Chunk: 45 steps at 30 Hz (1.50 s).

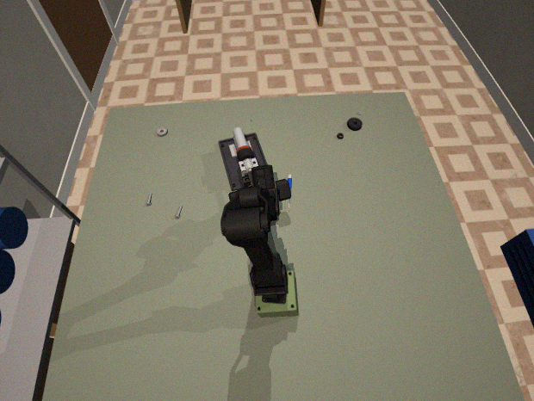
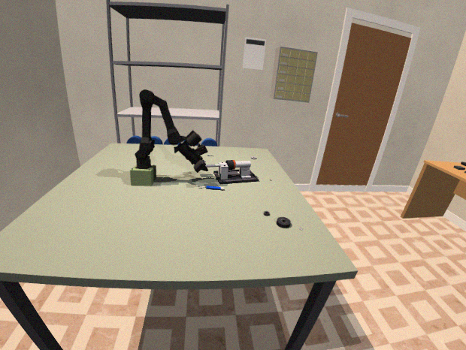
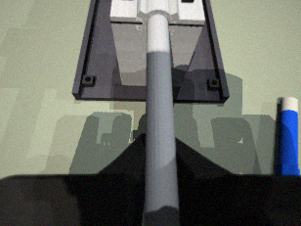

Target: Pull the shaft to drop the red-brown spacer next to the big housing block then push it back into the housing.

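Observation:
A dark baseplate carries two white blocks: a small one near the arm and a big housing block farther off. A red-brown spacer sits on the shaft between them, also seen from the side. The grey shaft runs from the small block out toward me. My gripper is shut on the shaft's near end, off the plate's near edge. The fingertips are hidden in the wrist view.
A blue and white pen lies right of the plate, also seen in the overhead view. Two black discs lie at the far right, a grey washer at the far left, two screws nearer left.

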### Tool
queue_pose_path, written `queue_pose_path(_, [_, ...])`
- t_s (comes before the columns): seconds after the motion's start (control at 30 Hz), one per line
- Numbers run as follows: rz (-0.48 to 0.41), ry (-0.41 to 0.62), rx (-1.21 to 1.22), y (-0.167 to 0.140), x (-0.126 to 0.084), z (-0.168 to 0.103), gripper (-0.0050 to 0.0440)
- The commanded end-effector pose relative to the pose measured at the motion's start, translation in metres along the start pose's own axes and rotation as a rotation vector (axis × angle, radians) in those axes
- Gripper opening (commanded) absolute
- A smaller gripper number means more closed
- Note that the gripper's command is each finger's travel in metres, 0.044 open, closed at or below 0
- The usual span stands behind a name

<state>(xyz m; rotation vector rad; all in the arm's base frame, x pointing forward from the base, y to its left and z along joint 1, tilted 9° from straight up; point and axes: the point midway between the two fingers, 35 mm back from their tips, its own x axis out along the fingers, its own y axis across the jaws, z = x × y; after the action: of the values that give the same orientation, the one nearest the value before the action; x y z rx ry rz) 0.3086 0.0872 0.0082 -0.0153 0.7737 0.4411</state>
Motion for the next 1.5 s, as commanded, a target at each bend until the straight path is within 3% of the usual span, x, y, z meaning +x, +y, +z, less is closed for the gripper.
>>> queue_pose_path(0.0, [-0.002,-0.029,-0.011,-0.0007,-0.0044,0.0077,-0.0050])
queue_pose_path(1.47, [-0.002,-0.029,-0.011,-0.0008,-0.0071,0.0047,-0.0050])
